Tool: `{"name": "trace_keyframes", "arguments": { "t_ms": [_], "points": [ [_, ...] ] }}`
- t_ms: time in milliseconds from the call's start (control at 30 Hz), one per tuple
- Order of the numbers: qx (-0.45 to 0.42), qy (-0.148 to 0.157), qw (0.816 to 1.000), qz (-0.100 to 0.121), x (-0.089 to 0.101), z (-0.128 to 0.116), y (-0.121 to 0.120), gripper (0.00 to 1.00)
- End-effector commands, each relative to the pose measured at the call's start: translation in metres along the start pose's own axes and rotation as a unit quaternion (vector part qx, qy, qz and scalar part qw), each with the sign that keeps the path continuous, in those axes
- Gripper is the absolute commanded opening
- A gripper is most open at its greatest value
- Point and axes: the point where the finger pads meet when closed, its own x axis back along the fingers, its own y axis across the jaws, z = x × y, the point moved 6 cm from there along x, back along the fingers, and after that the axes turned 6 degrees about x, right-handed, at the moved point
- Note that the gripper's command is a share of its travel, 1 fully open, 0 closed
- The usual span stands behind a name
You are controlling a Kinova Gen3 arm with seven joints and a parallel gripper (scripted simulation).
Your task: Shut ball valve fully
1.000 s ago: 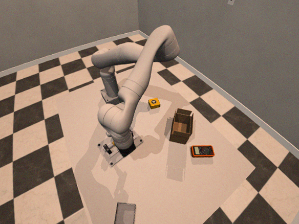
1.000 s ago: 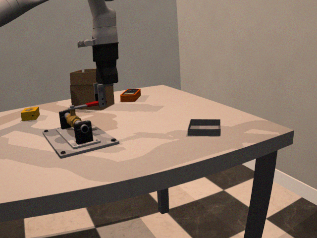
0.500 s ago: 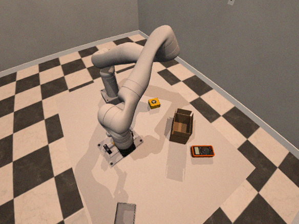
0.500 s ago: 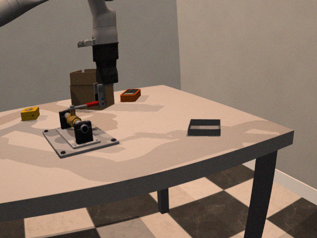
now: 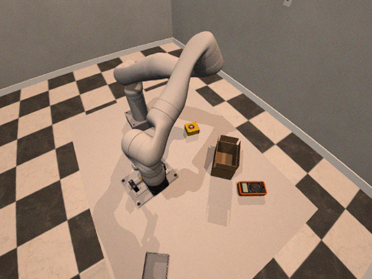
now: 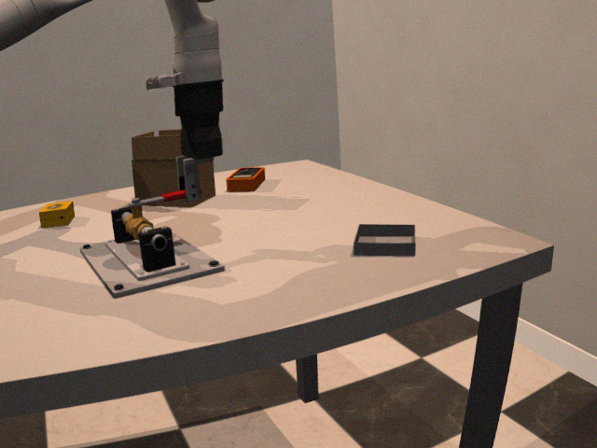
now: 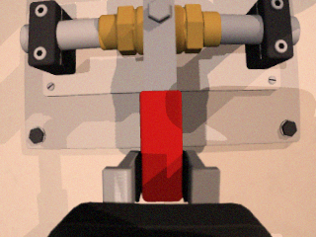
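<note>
One arm bends down over the table in the top view, its wrist hiding most of the ball valve (image 5: 135, 184) on its grey mounting plate (image 5: 139, 200). Nearby lie a yellow block (image 5: 191, 128), an open cardboard box (image 5: 226, 156) whose visible inside holds nothing, an orange multimeter (image 5: 252, 187) and, well apart toward the near edge, a shallow dark tray (image 5: 155, 267) that also looks bare inside.

From the exterior view, the gripper (image 6: 188, 185) hangs vertically with its fingers closed on the red grip of the valve handle (image 6: 173, 194). The handle's grey shank runs to the stem above the brass body, which sits between two black clamps on the plate. The box stands just behind the gripper; the tray rests well to the right.

Looking down from the wrist, both grey fingers press the sides of the red handle at its free end, and the lever lies at a right angle to the pipe. That crosswise position suggests the valve is at or near fully shut. The lever looks rigid and metal, likely stiff to turn against the ball's seat; the red sleeve at the far end gives the most leverage, though its smooth sides could slip.
</note>
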Motion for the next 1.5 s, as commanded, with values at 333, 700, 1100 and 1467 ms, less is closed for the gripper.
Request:
{"name": "trace_keyframes", "arguments": {
  "t_ms": [333, 700, 1100, 1467],
  "points": [
    [-0.001, 0.000, 1.000, 0.002, 0.0008, 0.0003, -0.0018, 1.00],
    [-0.001, 0.000, 1.000, 0.002, 0.0008, 0.0003, -0.0018, 1.00],
    [-0.001, 0.000, 1.000, 0.002, 0.0008, 0.0003, -0.0018, 1.00],
    [-0.001, 0.000, 1.000, 0.002, 0.0008, 0.0003, -0.0018, 1.00]
  ]
}}
